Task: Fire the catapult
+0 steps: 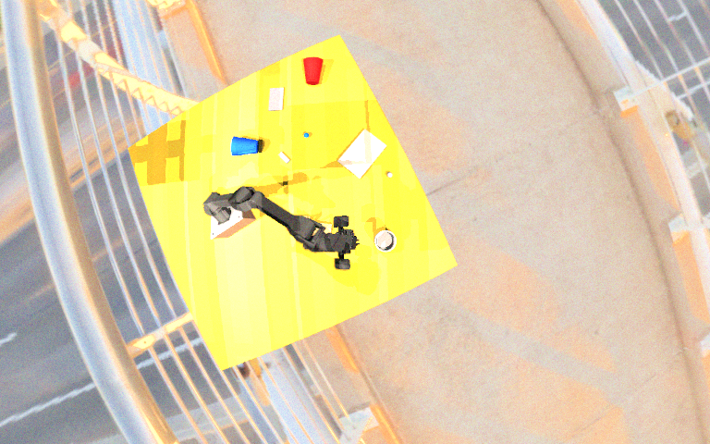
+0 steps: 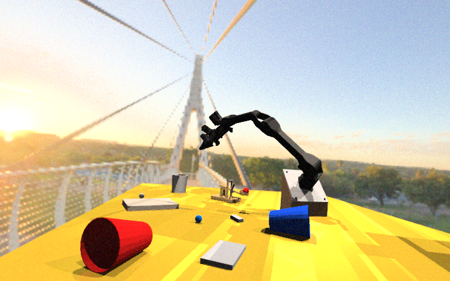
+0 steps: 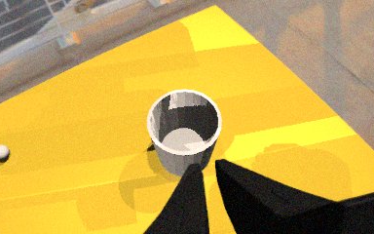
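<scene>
The white mug (image 1: pixel 385 240) (image 2: pixel 179 184) (image 3: pixel 170 157) stands upright, and its inside shows no ball in the wrist view. The small wooden catapult (image 2: pixel 224 196) stands between the mug and the arm's base in the exterior view; the arm hides most of it in the top view. The red ball (image 2: pixel 245 190) sits at the cup end of the catapult's arm, on the side away from the mug. My gripper (image 1: pixel 357 241) (image 2: pixel 200 148) (image 3: pixel 206 171) is shut with nothing between its fingers, a narrow gap showing. It is high above the table, tilted toward the mug.
A white ball (image 1: pixel 389 174) (image 2: pixel 141 195) (image 3: pixel 1 152) lies near a large white slab (image 1: pixel 361 153) (image 2: pixel 149 204). A blue ball (image 1: pixel 306 134) (image 2: pixel 198 219), a small white block (image 1: pixel 284 157) (image 2: pixel 236 218), a thin slab (image 1: pixel 275 99) (image 2: pixel 223 254), a tipped blue cup (image 1: pixel 245 146) (image 2: pixel 289 221) and a tipped red cup (image 1: pixel 312 70) (image 2: pixel 133 236) lie farther off.
</scene>
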Controlling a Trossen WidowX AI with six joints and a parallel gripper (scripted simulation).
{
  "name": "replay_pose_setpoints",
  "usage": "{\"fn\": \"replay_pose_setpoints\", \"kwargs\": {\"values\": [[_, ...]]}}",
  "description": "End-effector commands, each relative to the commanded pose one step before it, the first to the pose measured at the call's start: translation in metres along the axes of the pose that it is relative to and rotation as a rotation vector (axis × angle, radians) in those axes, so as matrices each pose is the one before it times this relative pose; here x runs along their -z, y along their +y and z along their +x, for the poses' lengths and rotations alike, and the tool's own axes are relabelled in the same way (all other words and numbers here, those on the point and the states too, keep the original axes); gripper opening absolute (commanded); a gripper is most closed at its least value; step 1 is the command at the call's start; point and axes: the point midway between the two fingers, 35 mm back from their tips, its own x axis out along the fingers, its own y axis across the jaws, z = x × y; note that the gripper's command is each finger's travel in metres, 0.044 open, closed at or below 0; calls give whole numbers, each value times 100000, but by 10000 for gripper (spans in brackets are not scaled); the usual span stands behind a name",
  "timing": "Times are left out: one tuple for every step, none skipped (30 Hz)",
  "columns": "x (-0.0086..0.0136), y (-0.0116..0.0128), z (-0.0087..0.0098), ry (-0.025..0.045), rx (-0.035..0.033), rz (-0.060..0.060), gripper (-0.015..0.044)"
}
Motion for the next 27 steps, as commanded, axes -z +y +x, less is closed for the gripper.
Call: {"fn": "replay_pose_setpoints", "kwargs": {"values": [[9, 44, 29, -4, -337, 574, 0], [0, 0, 0, 0, 0, 0, 0], [0, 0, 0, 0, 0, 0, 0], [0, 0, 0, 0, 0, 0, 0], [0, 0, 0, 0, 0, 0, 0], [0, 0, 0, 0, 0, 0, 0], [54, 47, 18, 222, 148, -341, 0], [163, 143, 54, 669, 439, -1027, 0], [271, 240, 87, 1128, 720, -1720, 0], [326, 295, 100, 1381, 847, -2089, 0], [325, 301, 94, 1404, 824, -2106, 0], [324, 307, 89, 1426, 801, -2123, 0], [322, 313, 84, 1448, 777, -2140, 0], [320, 319, 79, 1469, 752, -2157, 0], [318, 324, 74, 1489, 727, -2174, 0], [316, 330, 69, 1509, 701, -2191, 0], [317, 322, 66, 1519, 689, -2209, 0], [315, 327, 61, 1538, 663, -2226, 0], [312, 333, 57, 1556, 635, -2243, 0], [310, 339, 53, 1574, 608, -2259, 0], [307, 344, 48, 1591, 580, -2276, 0], [304, 350, 44, 1607, 551, -2292, 0], [301, 355, 40, 1622, 523, -2308, 0], [299, 361, 36, 1637, 494, -2325, 0], [295, 366, 32, 1651, 464, -2341, 0], [292, 371, 29, 1664, 435, -2357, 0], [289, 376, 25, 1677, 405, -2373, 0]]}}
